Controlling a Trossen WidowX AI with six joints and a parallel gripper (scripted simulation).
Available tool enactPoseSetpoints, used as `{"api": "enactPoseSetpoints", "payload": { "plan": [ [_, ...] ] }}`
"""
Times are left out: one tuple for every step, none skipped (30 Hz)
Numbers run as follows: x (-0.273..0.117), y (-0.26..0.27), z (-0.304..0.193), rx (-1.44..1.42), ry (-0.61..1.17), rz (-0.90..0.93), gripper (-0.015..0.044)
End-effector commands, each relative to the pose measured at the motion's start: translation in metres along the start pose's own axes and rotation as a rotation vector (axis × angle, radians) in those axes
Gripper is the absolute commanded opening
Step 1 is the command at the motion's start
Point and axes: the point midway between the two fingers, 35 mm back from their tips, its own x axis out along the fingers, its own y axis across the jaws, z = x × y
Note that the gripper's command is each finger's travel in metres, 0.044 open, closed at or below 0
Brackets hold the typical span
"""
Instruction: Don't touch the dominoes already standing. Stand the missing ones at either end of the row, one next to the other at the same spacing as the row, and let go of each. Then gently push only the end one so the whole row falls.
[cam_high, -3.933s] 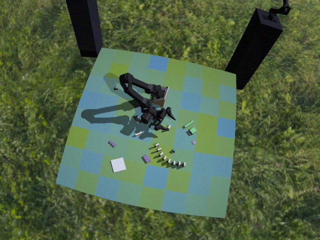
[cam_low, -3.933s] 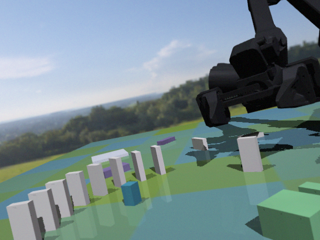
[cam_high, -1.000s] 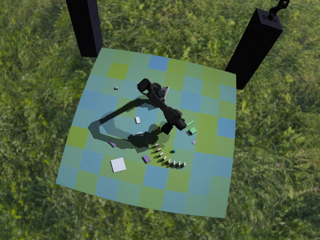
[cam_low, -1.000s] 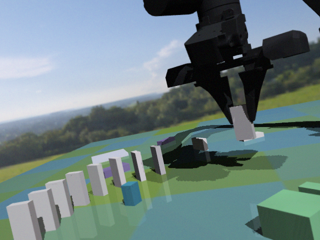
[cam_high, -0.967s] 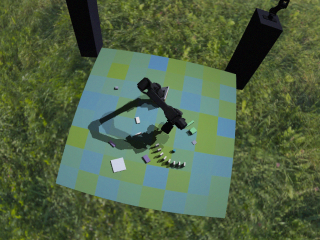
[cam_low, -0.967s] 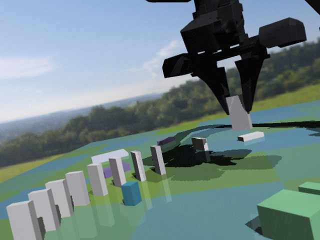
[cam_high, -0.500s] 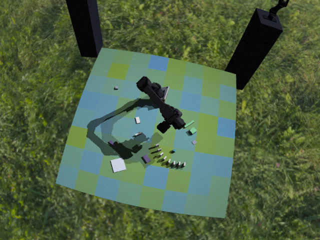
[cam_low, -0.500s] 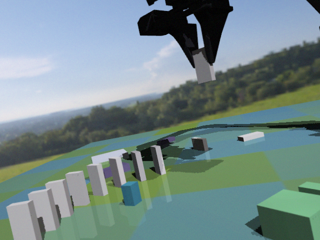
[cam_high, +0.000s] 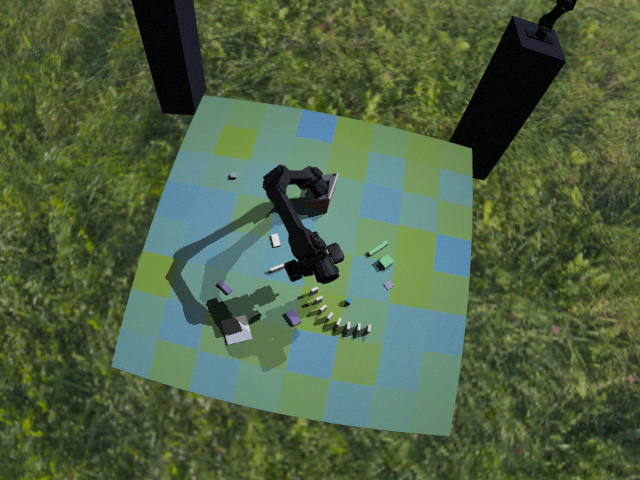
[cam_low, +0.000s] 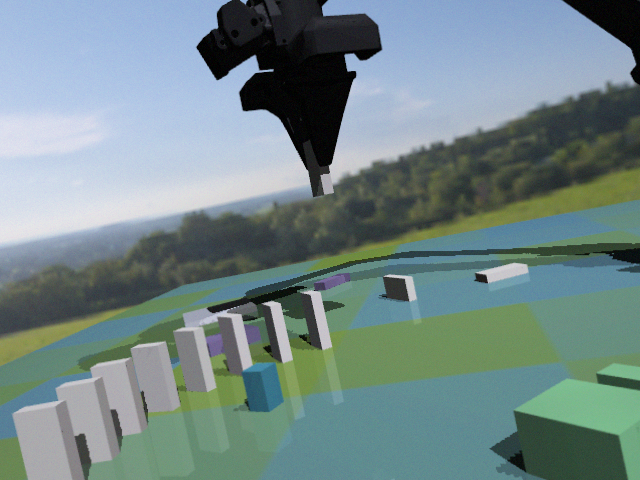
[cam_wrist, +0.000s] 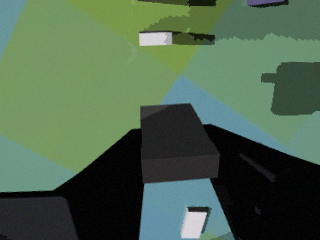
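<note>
My gripper is shut on a white domino, held roughly upright high above the table. Its lower end shows below the fingertips. A curved row of several white dominoes stands upright; the end nearest my arm is one domino, the far end another. A loose white domino lies flat near my arm. Another white domino lies on its side nearer the row. My fingertips are hidden in the top view.
A blue block stands beside the row on its inner side. A purple block lies on the outer side, another purple block farther off. A white square lies beyond. Green blocks lie across from the row.
</note>
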Motion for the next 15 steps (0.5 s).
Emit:
{"api": "enactPoseSetpoints", "payload": {
  "plan": [
    [0.022, -0.003, 0.001, 0.001, 0.016, 0.001, 0.0107],
    [0.028, -0.003, 0.001, 0.001, 0.016, 0.001, 0.0107],
    [0.033, -0.004, 0.002, 0.001, 0.015, 0.001, 0.0107],
    [0.038, -0.004, 0.002, 0.001, 0.015, 0.0, 0.0107],
    [0.043, -0.004, 0.002, 0.001, 0.015, 0.0, 0.0107],
    [0.048, -0.004, 0.002, 0.002, 0.015, 0.0, 0.0107],
    [0.053, -0.004, 0.003, 0.002, 0.015, 0.0, 0.0107],
    [0.059, -0.004, 0.002, 0.002, 0.015, 0.0, 0.0107],
    [0.064, -0.004, 0.002, 0.002, 0.015, 0.0, 0.0107],
    [0.069, -0.004, 0.002, 0.002, 0.015, -0.001, 0.0107],
    [0.074, -0.004, 0.002, 0.002, 0.015, -0.001, 0.0107],
    [0.079, -0.004, 0.001, 0.002, 0.016, -0.001, 0.0107],
    [0.084, -0.004, 0.001, 0.002, 0.016, -0.002, 0.0107],
    [0.089, -0.004, 0.0, 0.002, 0.016, -0.002, 0.0107],
    [0.094, -0.004, 0.0, 0.003, 0.017, -0.002, 0.0107]
  ]
}}
